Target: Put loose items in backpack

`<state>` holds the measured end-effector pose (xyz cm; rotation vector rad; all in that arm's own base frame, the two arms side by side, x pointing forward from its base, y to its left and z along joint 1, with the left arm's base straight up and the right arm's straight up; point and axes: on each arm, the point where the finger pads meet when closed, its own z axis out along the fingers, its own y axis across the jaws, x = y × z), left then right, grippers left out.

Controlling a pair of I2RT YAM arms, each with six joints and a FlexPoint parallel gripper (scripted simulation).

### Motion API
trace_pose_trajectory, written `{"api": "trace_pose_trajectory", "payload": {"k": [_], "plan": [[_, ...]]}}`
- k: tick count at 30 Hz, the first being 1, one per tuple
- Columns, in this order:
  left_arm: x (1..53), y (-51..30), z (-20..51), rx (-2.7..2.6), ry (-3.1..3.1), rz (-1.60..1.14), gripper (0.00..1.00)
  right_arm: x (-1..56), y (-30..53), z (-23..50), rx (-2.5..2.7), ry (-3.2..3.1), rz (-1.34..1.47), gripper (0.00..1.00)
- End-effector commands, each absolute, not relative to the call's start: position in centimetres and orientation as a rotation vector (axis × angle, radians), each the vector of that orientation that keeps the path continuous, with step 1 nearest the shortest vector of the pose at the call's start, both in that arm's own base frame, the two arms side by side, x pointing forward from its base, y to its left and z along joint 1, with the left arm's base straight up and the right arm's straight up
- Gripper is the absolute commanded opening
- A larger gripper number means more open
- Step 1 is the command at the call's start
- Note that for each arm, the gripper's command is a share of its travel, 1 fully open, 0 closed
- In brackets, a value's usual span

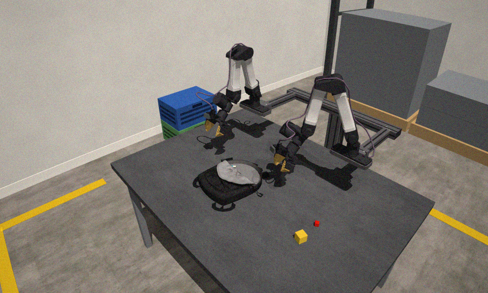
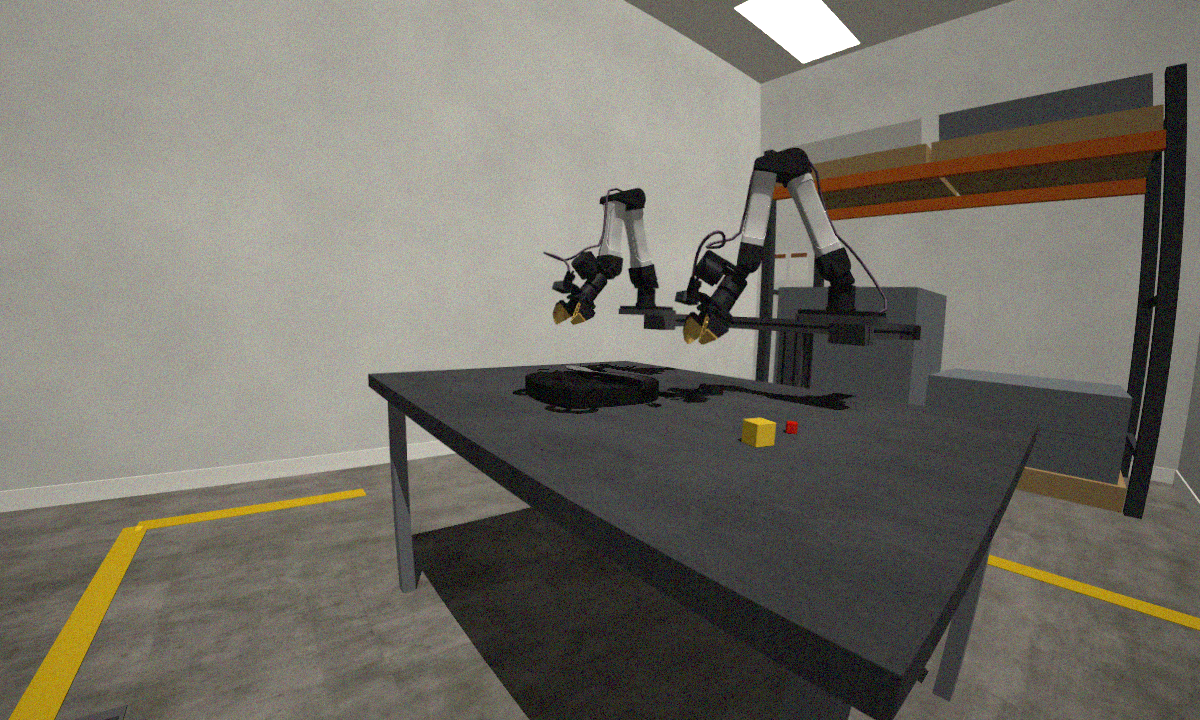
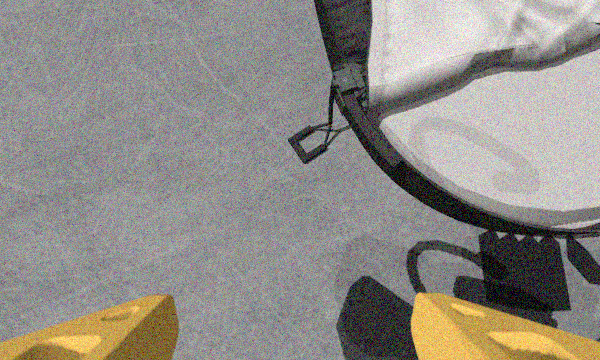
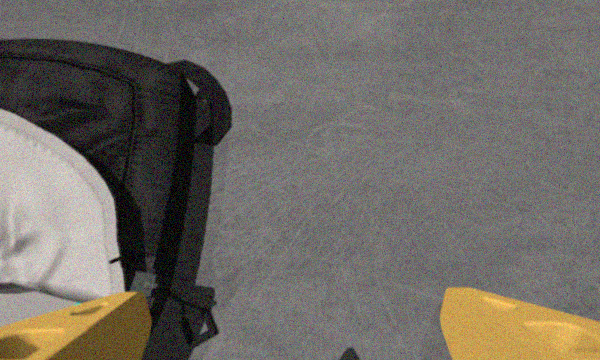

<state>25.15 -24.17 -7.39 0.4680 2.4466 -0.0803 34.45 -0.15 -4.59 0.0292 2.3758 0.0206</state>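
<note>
left claw (image 1: pixel 281 167) (image 2: pixel 701 340) (image 3: pixel 295 297), right claw (image 1: pixel 213 132) (image 2: pixel 568 317) (image 4: pixel 296 292): apart | right wrist: teal sliver (image 4: pixel 78 303) at flap (image 1: pixel 232 175) (image 2: pixel 611 377) (image 3: pixel 430 40) (image 4: pixel 45 200) | top: pale end (image 1: pixel 234 166), probably

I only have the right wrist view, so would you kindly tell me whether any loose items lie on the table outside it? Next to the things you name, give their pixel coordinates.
Observer: Yes, the top view shows a yellow cube (image 1: pixel 300 237) (image 2: pixel 757 432) and a smaller red cube (image 1: pixel 316 223) (image 2: pixel 791 428) on the table (image 1: pixel 256 226) (image 2: pixel 586 465) (image 3: pixel 130 200) (image 4: pixel 380 200).
Operator: Thank you. Is the left claw (image 1: pixel 280 167) (image 2: pixel 697 342) (image 3: pixel 295 309) holding either of them?
Observer: No, its own wrist view shows it open, with nothing between the fingers.
</note>
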Motion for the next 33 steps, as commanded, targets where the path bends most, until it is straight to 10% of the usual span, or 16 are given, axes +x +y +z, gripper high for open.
{"api": "trace_pose_trajectory", "payload": {"k": [1, 33], "plan": [[26.3, -23.7, -4.7, 0.465, 2.362, -0.198, 0.69, 35.2, -0.4, -3.7, 0.029, 2.342, 0.023, 0.9], [27.7, -0.6, -2.0, 0.382, 2.381, -0.124, 0.69, 35.2, -0.4, -3.7, 0.029, 2.342, 0.023, 0.9]]}}
